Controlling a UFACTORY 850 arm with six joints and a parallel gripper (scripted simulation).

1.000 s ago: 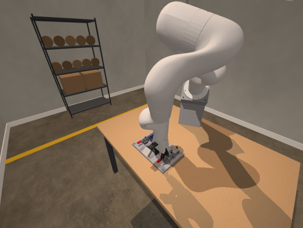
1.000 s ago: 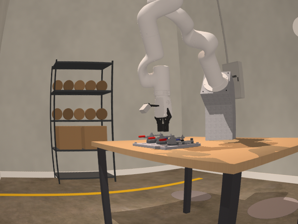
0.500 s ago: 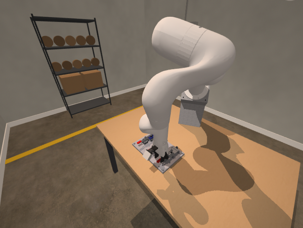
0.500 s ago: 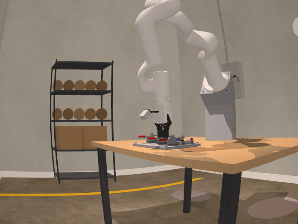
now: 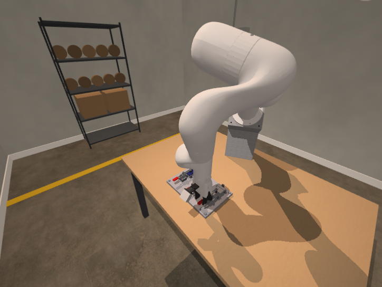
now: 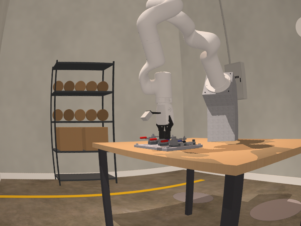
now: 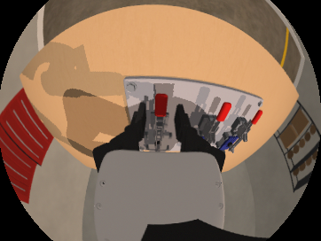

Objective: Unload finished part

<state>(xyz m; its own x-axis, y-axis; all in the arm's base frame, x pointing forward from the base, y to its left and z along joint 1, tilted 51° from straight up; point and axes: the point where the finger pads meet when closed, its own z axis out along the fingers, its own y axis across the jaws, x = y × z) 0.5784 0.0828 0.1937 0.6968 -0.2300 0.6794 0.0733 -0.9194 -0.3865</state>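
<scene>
the table [image 6: 243,158] carries the fixture plate [image 5: 216,209] near its front corner, within the arm's vertical reach. the arm [image 5: 197,123] folds over so that the wrist points straight down, which keeps the approach square to the plate.

the gripper [image 7: 160,121] stands low over the end nest, fingers roughly half open and holding nothing. its fingers straddle the red-handled clamp [image 7: 160,103] and the grey part [image 7: 155,134] under it. this is judged to be the finished part, since it shows no blue; the milled slot cannot be made out. it sits in its nest.

a blue blank [image 7: 231,139] lies two nests away, beside its own red clamp handle [image 7: 257,116]. the middle nest's part is too small to read.
</scene>
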